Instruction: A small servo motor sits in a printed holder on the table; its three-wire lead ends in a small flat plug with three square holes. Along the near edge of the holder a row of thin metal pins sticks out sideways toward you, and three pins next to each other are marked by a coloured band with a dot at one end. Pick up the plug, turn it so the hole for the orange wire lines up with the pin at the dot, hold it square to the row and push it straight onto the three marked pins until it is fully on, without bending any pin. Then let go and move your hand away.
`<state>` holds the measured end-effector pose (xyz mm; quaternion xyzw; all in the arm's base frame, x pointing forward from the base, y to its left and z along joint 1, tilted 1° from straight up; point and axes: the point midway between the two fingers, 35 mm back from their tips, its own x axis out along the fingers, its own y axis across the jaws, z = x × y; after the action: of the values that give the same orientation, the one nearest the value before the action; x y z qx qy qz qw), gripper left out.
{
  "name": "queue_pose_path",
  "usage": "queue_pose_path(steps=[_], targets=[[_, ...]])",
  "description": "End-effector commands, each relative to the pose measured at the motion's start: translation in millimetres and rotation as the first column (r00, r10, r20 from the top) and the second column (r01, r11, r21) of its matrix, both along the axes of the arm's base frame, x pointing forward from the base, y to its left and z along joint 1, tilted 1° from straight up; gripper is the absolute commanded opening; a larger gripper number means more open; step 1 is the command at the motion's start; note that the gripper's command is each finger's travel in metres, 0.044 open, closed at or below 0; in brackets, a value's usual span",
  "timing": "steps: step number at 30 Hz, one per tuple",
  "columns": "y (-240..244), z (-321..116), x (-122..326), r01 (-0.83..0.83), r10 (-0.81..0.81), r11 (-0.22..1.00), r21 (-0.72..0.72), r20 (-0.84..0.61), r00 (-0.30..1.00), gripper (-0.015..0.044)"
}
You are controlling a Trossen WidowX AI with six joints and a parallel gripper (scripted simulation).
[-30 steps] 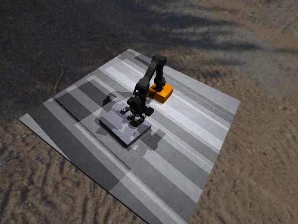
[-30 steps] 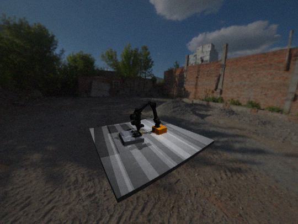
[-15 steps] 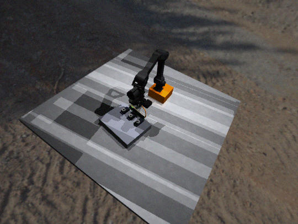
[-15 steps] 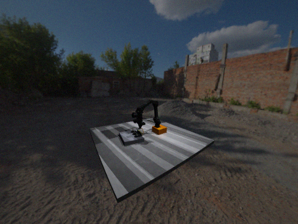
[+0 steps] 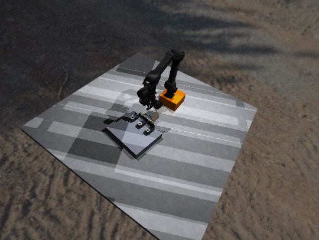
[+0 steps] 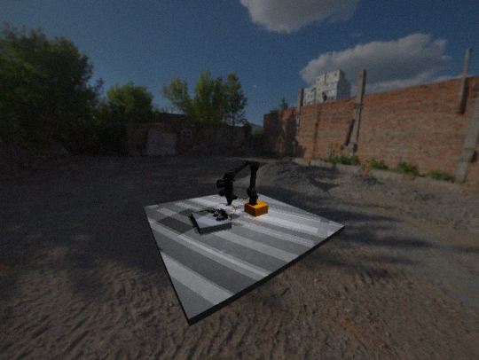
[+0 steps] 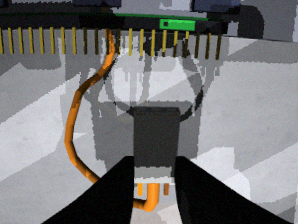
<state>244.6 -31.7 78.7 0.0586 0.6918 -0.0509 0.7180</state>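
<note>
My gripper (image 7: 154, 165) (image 5: 152, 106) (image 6: 229, 200) is shut on the small dark plug (image 7: 156, 137), which stands upright between the fingertips. The plug hangs a short way in front of the row of thin gold pins (image 7: 73, 40) (image 5: 146, 119) and does not touch them. A green band (image 7: 177, 24) above the row marks pins slightly to the right of the plug's line. I cannot make out the dot. The orange wire (image 7: 75, 123) (image 5: 155, 113) loops from the plug's rear out to the left and up to the holder (image 5: 136, 140) (image 6: 212, 223).
The arm's orange base block (image 5: 172, 99) (image 6: 256, 208) stands just behind and to the right of the holder. The striped grey table (image 5: 183, 165) (image 6: 231, 262) lies on sandy ground. A brick wall stands far off in the exterior view.
</note>
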Motion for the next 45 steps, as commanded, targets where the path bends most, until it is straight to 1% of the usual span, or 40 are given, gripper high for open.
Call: queue_pose_path(steps=[1,7,15,22,31,45], targets=[[-7,-5,-20,0.015,-0.015,1.000,-0.002,0.005,1.000,0.0000],[-8,-12,-22,0.018,-0.018,1.000,-0.002,0.004,1.000,0.0000],[-8,-46,-21,0.018,-0.018,1.000,-0.002,0.004,1.000,0.0000],[-8,-46,-17,0.018,-0.018,1.000,-0.002,0.004,1.000,0.0000],[-16,-43,11,0.018,-0.018,1.000,-0.003,0.007,1.000,0.0000],[-15,-42,17,0.018,-0.018,1.000,-0.002,0.007,1.000,0.0000]])
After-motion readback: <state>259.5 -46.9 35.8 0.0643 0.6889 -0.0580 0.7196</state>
